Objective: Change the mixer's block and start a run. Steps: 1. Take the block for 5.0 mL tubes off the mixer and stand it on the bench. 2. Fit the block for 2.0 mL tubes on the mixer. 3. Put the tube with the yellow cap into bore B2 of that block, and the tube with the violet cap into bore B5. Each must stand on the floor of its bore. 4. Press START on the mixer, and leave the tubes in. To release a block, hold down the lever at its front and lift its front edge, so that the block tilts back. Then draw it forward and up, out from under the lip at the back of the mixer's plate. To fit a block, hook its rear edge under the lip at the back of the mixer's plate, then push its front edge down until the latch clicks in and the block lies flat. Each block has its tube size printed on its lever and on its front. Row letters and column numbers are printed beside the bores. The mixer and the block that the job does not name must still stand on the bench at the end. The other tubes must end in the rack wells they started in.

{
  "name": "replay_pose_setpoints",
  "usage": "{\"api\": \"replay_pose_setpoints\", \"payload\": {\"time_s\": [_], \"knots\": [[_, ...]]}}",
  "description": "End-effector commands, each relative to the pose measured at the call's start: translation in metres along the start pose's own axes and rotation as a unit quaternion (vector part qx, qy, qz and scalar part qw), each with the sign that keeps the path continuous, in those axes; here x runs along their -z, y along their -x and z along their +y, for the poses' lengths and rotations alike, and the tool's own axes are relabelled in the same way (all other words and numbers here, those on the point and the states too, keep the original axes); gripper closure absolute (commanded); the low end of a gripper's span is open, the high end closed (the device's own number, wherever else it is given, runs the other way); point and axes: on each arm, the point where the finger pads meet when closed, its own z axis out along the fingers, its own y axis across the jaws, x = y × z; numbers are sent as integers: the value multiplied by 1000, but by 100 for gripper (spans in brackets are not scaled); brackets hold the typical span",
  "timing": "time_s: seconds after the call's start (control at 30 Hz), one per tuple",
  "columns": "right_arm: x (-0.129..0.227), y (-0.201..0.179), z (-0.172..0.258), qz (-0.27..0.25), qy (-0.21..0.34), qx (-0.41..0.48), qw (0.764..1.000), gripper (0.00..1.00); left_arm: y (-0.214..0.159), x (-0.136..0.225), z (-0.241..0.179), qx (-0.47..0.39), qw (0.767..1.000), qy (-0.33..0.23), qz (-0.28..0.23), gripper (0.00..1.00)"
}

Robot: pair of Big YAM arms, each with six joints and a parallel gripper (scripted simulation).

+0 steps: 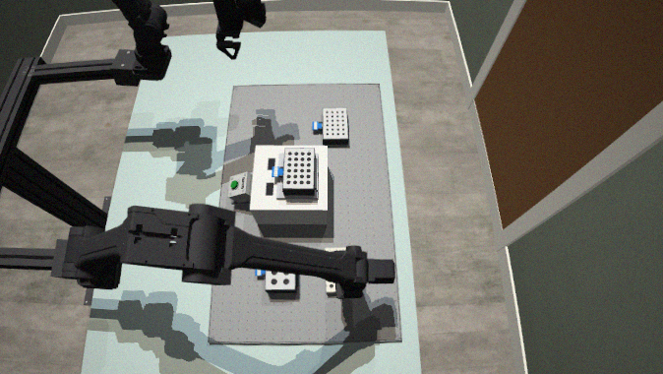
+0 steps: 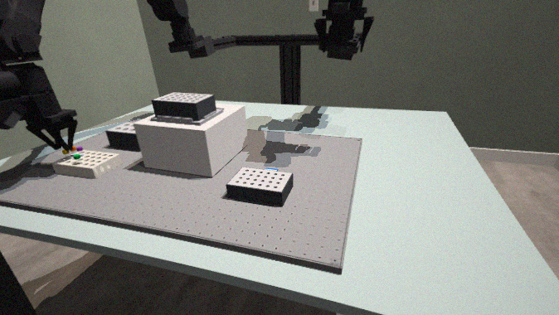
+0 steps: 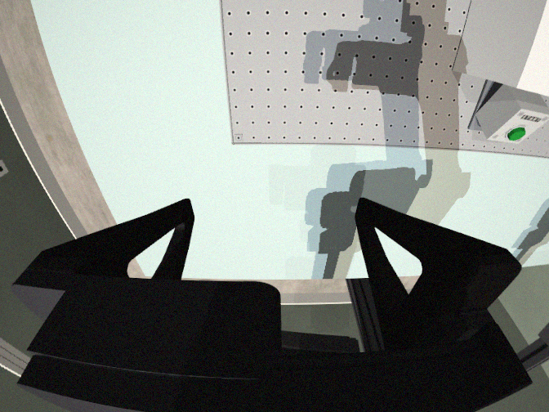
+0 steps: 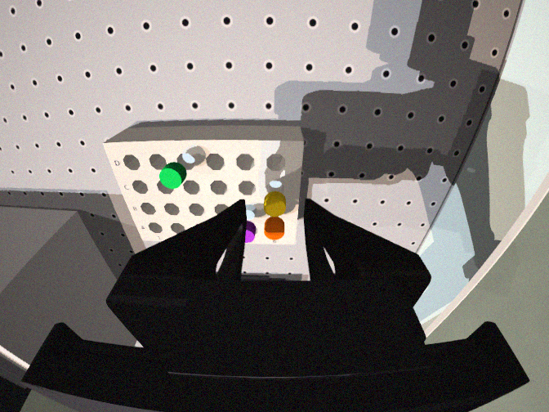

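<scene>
The mixer [image 1: 262,203] [image 2: 178,147] carries a block with medium bores [image 1: 298,169] [image 2: 182,109], seated flat as far as I can see. A block with a few large bores [image 1: 280,287] [image 2: 121,139] stands on the bench; my right arm partly covers it. Prints are unreadable. My right gripper [image 4: 274,208] [image 2: 64,149] is part open, its tips around or just above the yellow cap [image 4: 274,208] of a tube in the rack [image 4: 232,197] [image 2: 75,168]. The violet cap [image 4: 249,232] is beside its left finger. My left gripper [image 3: 274,207] is wide open and empty, away from the mixer.
A block with small bores [image 1: 335,123] [image 2: 259,186] stands on the far side of the mixer. Tubes with an orange cap [image 4: 274,228] and a green cap [image 4: 171,176] stand in the rack. The green START button [image 1: 234,185] [image 3: 516,133] is at the mixer's front.
</scene>
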Motion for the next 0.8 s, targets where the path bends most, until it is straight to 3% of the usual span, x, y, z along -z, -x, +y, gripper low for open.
{"api": "replay_pose_setpoints", "payload": {"time_s": [0.0,0.43,0.77], "knots": [[-6,7,-5,-1,-1,1,1000,64,20,15,3,7,1000,-1,-22,0],[-14,1,-4,9,0,3,1000,64,19,14,4,9,1000,0,-21,0],[-9,19,-7,-16,-1,0,1000,64,19,14,4,10,1000,0,-20,0]]}}
